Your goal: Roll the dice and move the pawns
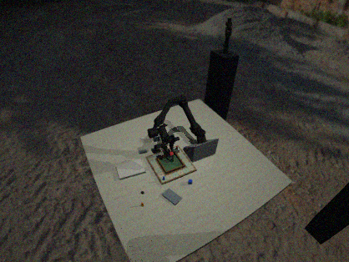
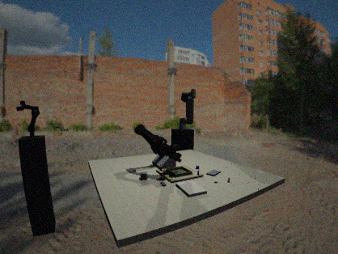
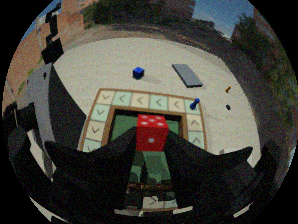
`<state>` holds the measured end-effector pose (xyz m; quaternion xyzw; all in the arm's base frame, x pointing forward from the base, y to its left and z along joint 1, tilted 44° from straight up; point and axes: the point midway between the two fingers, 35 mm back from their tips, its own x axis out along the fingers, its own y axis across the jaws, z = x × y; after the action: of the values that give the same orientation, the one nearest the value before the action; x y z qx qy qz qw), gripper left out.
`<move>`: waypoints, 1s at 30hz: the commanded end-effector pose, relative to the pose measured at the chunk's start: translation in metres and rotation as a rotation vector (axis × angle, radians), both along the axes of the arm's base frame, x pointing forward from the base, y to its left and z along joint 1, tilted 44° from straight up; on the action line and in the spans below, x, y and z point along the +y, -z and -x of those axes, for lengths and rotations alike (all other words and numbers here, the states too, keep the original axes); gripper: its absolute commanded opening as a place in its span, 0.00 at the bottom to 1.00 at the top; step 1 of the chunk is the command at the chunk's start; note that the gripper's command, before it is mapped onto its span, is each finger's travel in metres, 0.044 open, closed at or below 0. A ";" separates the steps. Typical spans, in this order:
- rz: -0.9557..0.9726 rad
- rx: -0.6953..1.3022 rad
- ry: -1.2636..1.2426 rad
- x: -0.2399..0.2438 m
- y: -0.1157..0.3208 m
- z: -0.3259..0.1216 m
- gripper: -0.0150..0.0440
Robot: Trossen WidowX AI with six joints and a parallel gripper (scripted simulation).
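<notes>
My gripper (image 1: 170, 156) (image 3: 149, 132) is shut on the red die (image 3: 152, 132) (image 1: 171, 153), above the tray (image 1: 172, 165) (image 3: 121, 127) with its green floor and brown rim. In the wrist view the die shows one pip on its near face and several on its upper face. The blue die (image 1: 190, 182) (image 2: 197, 167) (image 3: 138, 73) lies on the table outside the board. The blue pawn (image 1: 164, 178) (image 2: 198, 173) (image 3: 194, 104) stands on a corner square of the arrow board (image 1: 189, 168) (image 3: 140, 100). I cannot clearly make out the red pawn.
A grey upright panel (image 1: 204, 150) stands beside the board. A flat grey block (image 1: 172, 196) (image 2: 213, 172) (image 3: 187, 75) lies past the blue die. A white slab (image 1: 130, 169) (image 2: 192, 189) lies on the board's other side. A small orange object (image 1: 142, 204) (image 3: 228, 89) and a dark one (image 1: 142, 192) (image 3: 228, 107) are farther out.
</notes>
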<state>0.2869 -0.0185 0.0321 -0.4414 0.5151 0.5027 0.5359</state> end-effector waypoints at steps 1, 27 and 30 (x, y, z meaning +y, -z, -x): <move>0.000 0.001 0.000 0.000 0.000 0.000 0.25; 0.459 0.137 0.007 0.020 0.006 0.004 1.00; 0.767 0.105 -0.029 0.019 0.015 0.000 1.00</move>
<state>0.2822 0.0000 0.0258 -0.5083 0.6490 0.4060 0.3945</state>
